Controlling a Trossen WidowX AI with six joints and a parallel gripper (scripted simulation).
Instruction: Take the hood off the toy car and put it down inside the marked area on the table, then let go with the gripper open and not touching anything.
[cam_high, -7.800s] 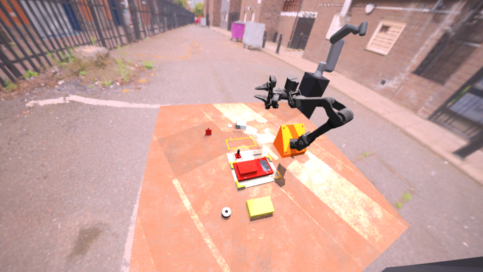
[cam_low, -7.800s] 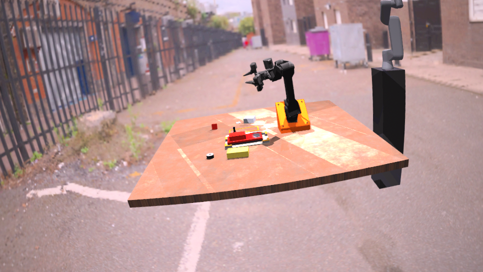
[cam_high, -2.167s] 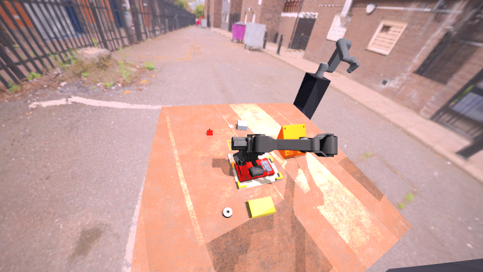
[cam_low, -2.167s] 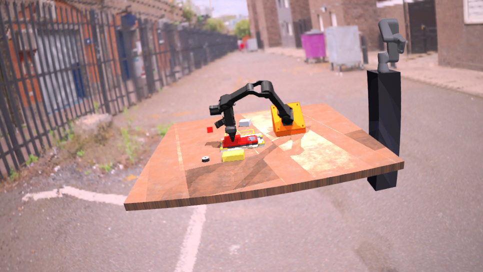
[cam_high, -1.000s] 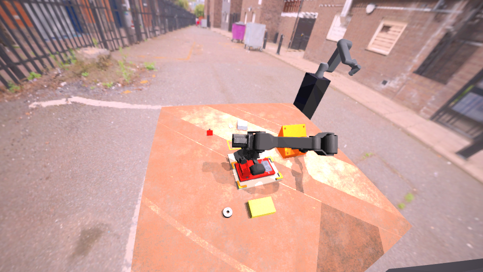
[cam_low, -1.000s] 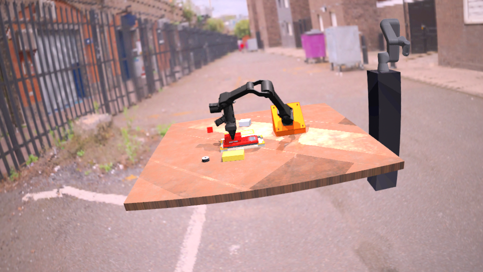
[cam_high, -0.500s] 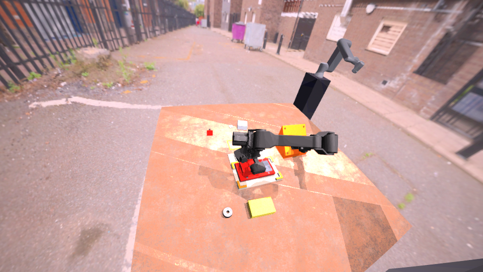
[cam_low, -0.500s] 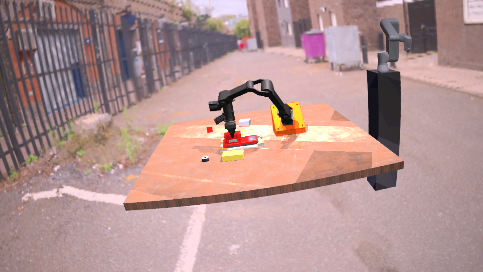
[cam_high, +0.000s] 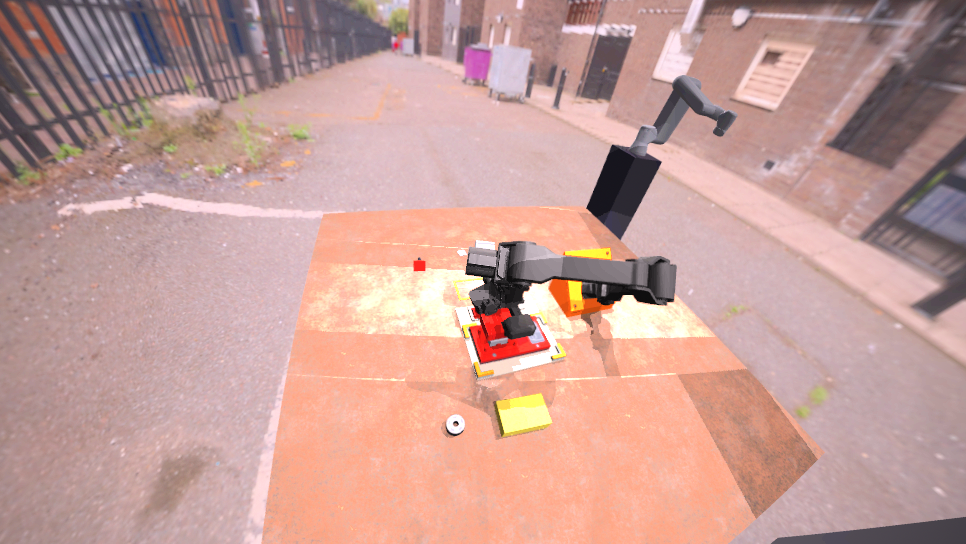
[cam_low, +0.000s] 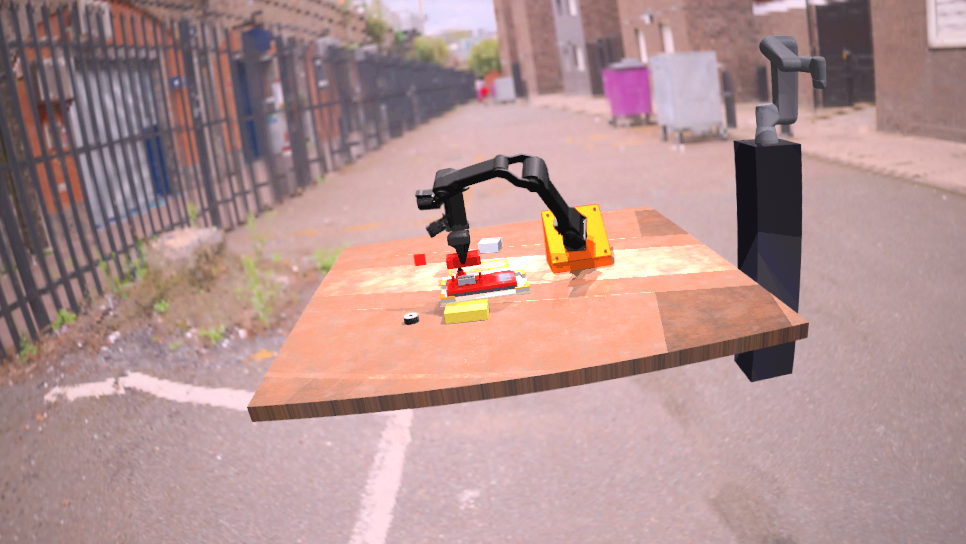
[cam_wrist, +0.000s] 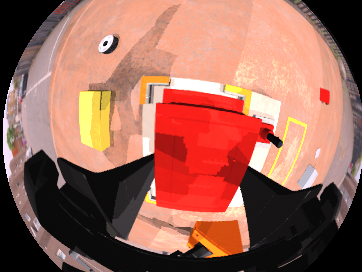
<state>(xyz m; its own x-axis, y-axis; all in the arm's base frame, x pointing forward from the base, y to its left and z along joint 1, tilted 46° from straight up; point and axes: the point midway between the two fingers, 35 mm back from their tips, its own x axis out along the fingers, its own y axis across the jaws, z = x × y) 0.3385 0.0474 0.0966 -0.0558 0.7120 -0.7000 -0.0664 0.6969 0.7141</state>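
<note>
My gripper (cam_high: 501, 313) (cam_low: 462, 260) (cam_wrist: 200, 163) is shut on the red hood (cam_high: 494, 324) (cam_low: 471, 257) (cam_wrist: 200, 150), one finger on each side. The hood hangs above the red toy car (cam_high: 520, 349) (cam_low: 498, 281) (cam_wrist: 202, 100), with a gap between them in the exterior view. A grey part shows on the car under it. The car sits on a white base with yellow corners. The marked area, a yellow outline (cam_high: 457, 291) (cam_wrist: 298, 120), lies on the table beside that base; the arm hides part of it in the top view.
A yellow block (cam_high: 523, 414) (cam_low: 466, 311) (cam_wrist: 91, 120) and a small wheel (cam_high: 454, 419) (cam_low: 411, 318) lie on the base's other side. A small red block (cam_high: 419, 265) (cam_low: 419, 259) (cam_wrist: 324, 95) and a pale block (cam_low: 490, 245) (cam_wrist: 307, 176) stand beyond the outline.
</note>
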